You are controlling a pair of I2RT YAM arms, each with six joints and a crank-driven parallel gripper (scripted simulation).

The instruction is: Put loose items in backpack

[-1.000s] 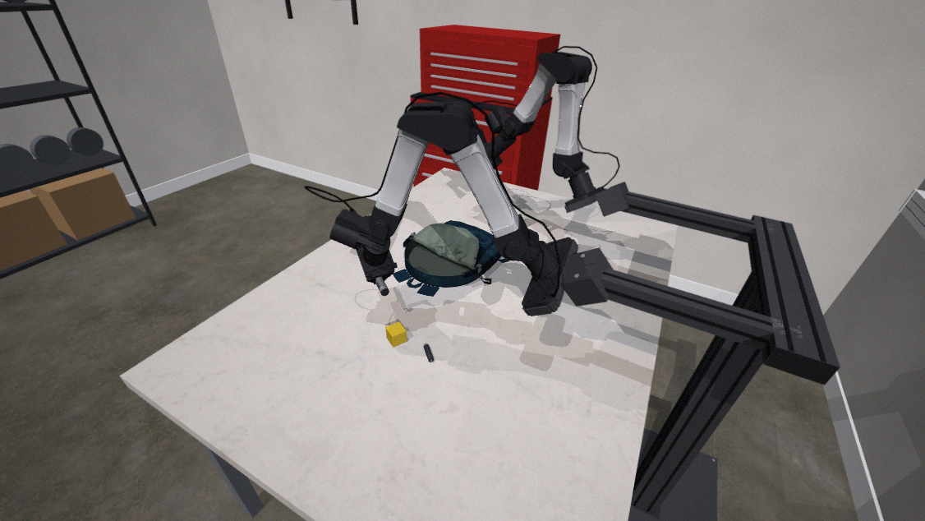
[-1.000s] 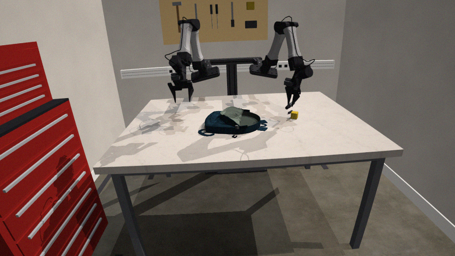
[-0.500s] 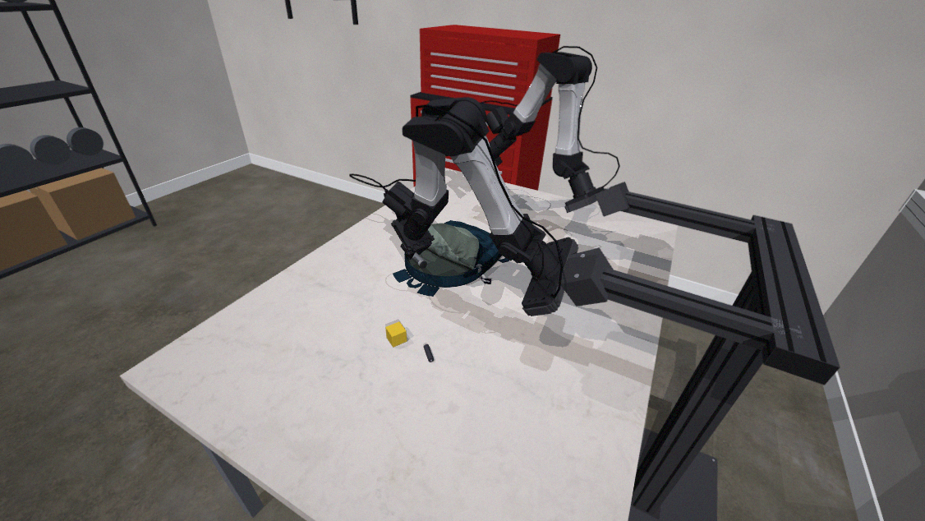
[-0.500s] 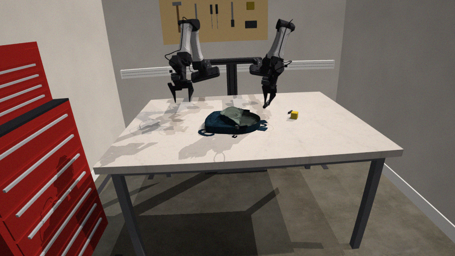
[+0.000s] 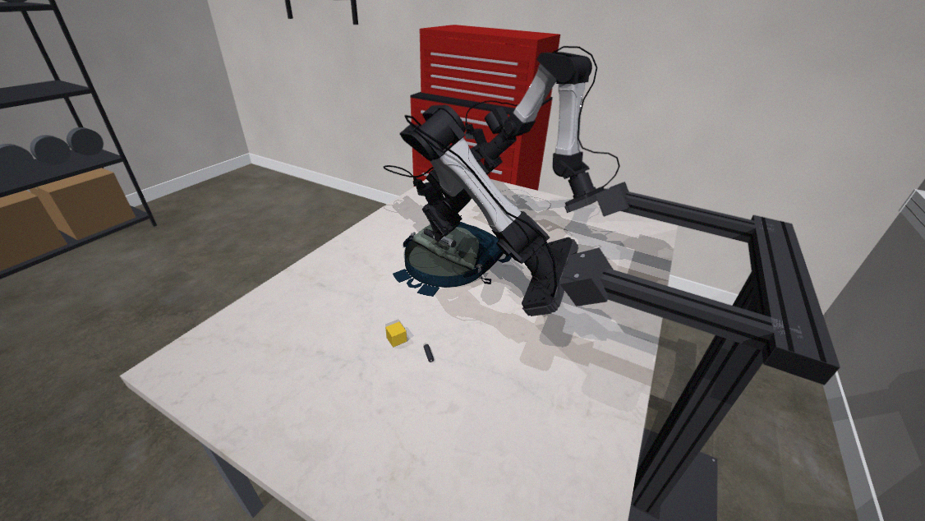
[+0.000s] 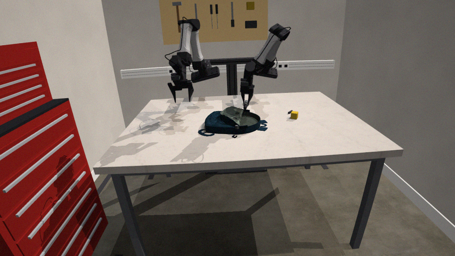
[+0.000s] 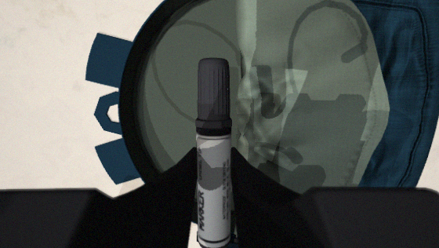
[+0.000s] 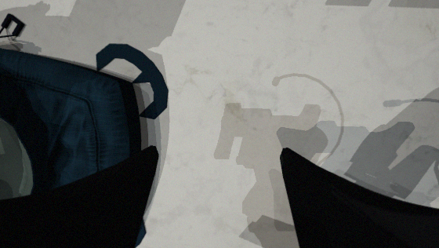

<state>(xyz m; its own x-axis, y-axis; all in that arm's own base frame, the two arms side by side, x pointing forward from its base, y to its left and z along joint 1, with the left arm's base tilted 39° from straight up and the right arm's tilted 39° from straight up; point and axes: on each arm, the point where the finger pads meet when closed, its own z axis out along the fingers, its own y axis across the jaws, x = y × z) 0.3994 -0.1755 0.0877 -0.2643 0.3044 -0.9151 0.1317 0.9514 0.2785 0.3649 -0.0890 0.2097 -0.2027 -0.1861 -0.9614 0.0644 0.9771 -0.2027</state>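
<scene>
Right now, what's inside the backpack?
In the backpack, I see its grey-green lining. The folded flap covers part, so anything under there is hidden.

The white cylindrical marker with a ridged dark cap (image 5: 446, 242) (image 6: 245, 104) (image 7: 214, 157), gripped by the left arm's black two-fingered end effector (image 5: 445, 237) (image 6: 246, 106) (image 7: 214, 157), has moved from near the yellow cube (image 5: 396, 334) (image 6: 294, 115) to above the dark-blue fabric backpack (image 5: 446, 279) (image 6: 216, 125) (image 7: 400, 78) (image 8: 106, 114).
</scene>
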